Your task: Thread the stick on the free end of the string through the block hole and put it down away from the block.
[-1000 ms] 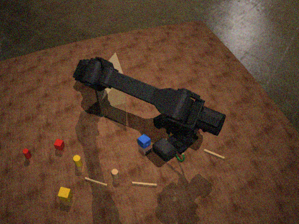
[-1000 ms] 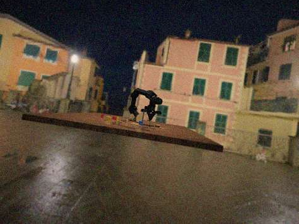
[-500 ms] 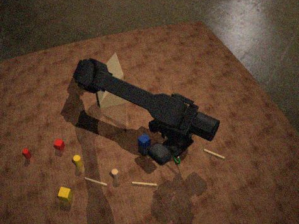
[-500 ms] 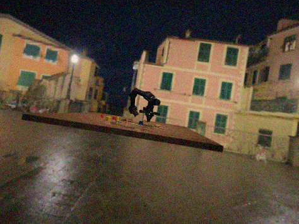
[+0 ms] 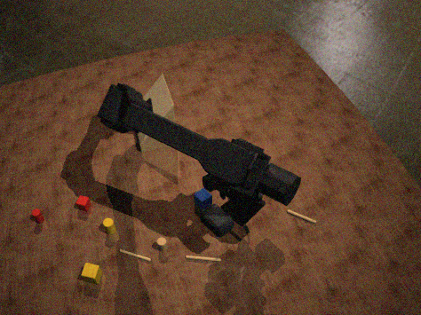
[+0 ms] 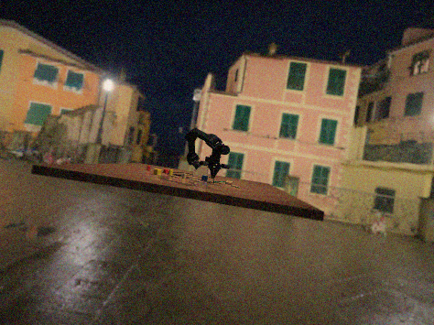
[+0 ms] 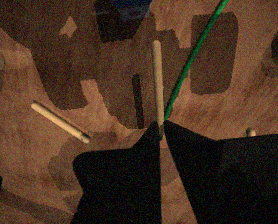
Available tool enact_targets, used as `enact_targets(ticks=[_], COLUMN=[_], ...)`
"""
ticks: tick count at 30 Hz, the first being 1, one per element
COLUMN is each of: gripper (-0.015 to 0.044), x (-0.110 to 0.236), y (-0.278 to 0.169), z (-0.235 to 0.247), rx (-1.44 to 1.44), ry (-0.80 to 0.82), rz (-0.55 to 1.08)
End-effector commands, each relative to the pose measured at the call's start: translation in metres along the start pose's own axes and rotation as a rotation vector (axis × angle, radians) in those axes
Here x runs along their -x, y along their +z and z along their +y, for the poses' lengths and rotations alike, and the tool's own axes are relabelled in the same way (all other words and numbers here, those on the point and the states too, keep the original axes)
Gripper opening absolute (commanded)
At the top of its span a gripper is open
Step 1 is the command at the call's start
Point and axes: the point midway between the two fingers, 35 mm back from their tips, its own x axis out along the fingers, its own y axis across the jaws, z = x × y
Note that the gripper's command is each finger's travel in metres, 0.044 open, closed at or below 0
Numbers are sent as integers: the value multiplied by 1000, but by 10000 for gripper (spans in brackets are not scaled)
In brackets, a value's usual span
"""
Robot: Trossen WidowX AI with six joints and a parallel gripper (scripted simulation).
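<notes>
I see the end effector (image 7: 161, 131) clamped on the stick (image 7: 158, 82), green string (image 7: 191, 59) trailing, just beside the blue block (image 5: 202, 197) on the surface (image 5: 311, 133).

The black arm (image 5: 178, 135) reaches out low from its base and bends down at the wrist (image 5: 249, 169), its gripper (image 7: 161, 131) pointing at the table with the dark fingers clamped on a thin wooden stick (image 7: 158, 82).
</notes>
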Motion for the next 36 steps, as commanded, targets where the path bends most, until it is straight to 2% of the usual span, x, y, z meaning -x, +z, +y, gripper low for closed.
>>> enact_targets(ticks=[1,36], gripper=[0,0], x=[-5,-15], y=[3,33], z=[3,12], rx=[4,5], ry=[3,5], rz=[-7,-4])
